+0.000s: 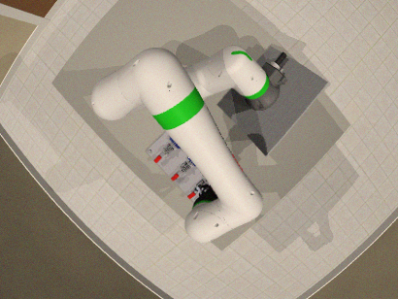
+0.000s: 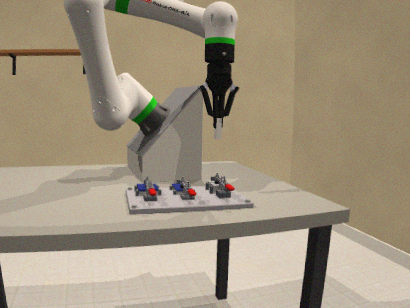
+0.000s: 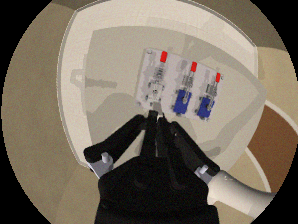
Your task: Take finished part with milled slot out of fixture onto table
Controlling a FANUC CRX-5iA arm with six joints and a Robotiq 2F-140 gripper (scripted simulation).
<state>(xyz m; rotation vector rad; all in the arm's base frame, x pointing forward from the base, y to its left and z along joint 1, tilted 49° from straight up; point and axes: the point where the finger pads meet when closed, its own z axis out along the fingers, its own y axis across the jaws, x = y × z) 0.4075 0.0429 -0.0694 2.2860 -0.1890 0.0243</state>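
The fixture plate (image 1: 153, 147) (image 2: 165, 206) (image 3: 144, 72) holds three nests. The pale finished part (image 2: 213, 183) (image 3: 154, 95) sits in the end nest, at the right in the exterior view; its slot is too small to make out. Two blue blanks, one at the far end (image 2: 141, 187) (image 3: 204, 108) and one in the middle (image 2: 177, 187) (image 3: 181, 104), sit in the other nests. Red clamp handles (image 2: 229, 187) (image 3: 163, 57) lie low, pointing away from the parts; whether the clamps are locked is too small to tell. My gripper (image 2: 218, 135) (image 3: 155, 107) is shut and empty, high above the finished part's end.
The grey arm pedestal (image 1: 296, 97) (image 2: 180, 135) stands on the table (image 2: 285, 205) behind the fixture. My forearm hides part of the fixture in the top view. The table's edge runs in front of the plate in the exterior view.
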